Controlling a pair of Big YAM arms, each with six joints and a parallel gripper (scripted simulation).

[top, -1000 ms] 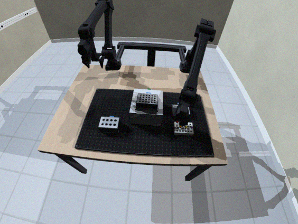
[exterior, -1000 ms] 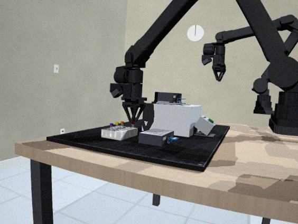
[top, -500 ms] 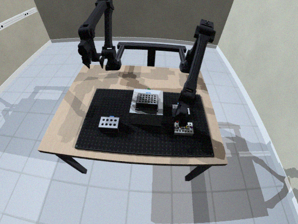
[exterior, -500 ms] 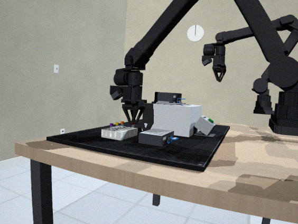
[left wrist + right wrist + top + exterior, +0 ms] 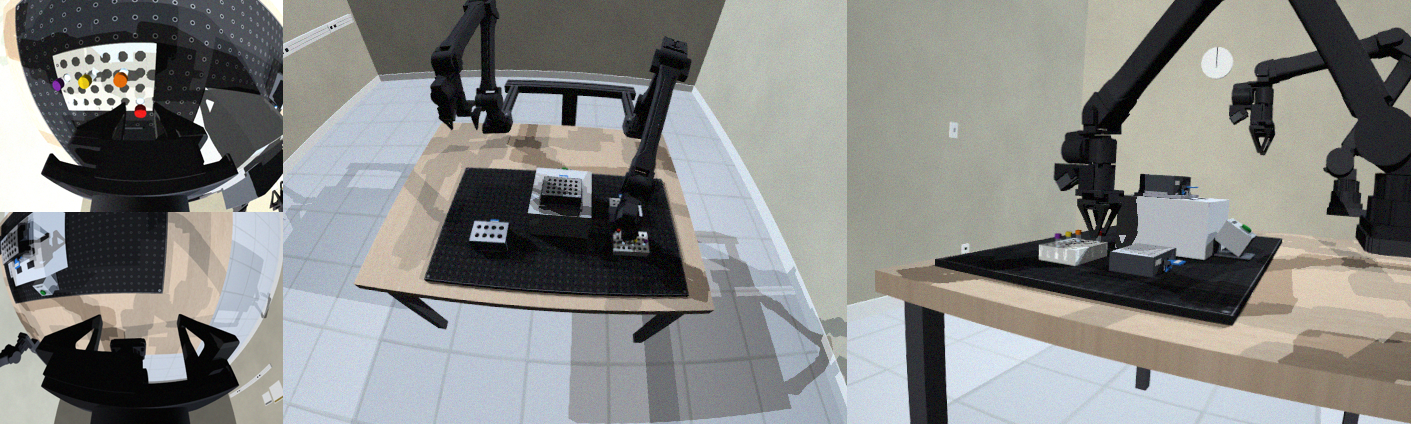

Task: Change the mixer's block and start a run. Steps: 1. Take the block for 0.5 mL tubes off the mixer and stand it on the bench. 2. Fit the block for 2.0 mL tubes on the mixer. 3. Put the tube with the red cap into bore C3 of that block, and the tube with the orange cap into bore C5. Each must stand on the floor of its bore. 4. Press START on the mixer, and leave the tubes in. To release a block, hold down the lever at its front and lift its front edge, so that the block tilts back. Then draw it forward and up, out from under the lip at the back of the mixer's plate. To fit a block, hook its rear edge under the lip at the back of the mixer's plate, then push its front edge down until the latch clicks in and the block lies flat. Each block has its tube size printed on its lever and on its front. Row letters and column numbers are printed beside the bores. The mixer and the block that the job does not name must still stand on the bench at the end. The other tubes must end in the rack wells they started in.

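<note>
Red-capped tube (image 5: 618, 230) (image 5: 1100, 233) (image 5: 140, 111) standing in rack (image 5: 630, 252) (image 5: 1062, 254) (image 5: 148, 48), col 6. Your L gripper (image 5: 626, 231) (image 5: 1101, 234) (image 5: 140, 104) hovering close, fingers part-open, gripping nothing; R gripper (image 5: 463, 127) (image 5: 1262, 152) (image 5: 139, 315) gaping. Misaligned descent risking cap strike, poss. tilting tube.

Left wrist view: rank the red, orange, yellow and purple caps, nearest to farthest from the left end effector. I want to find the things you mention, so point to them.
From the left end effector (image 5: 139, 107) (image 5: 1101, 234):
1. Red cap (image 5: 140, 111) (image 5: 1100, 233) (image 5: 618, 230), between the fingertips in the picture.
2. Orange cap (image 5: 120, 79) (image 5: 1078, 232), picture-left, beyond them.
3. Yellow cap (image 5: 84, 81) (image 5: 1068, 234) (image 5: 636, 241), farther left.
4. Purple cap (image 5: 58, 84) (image 5: 1058, 236) (image 5: 645, 241), leftmost.
</note>
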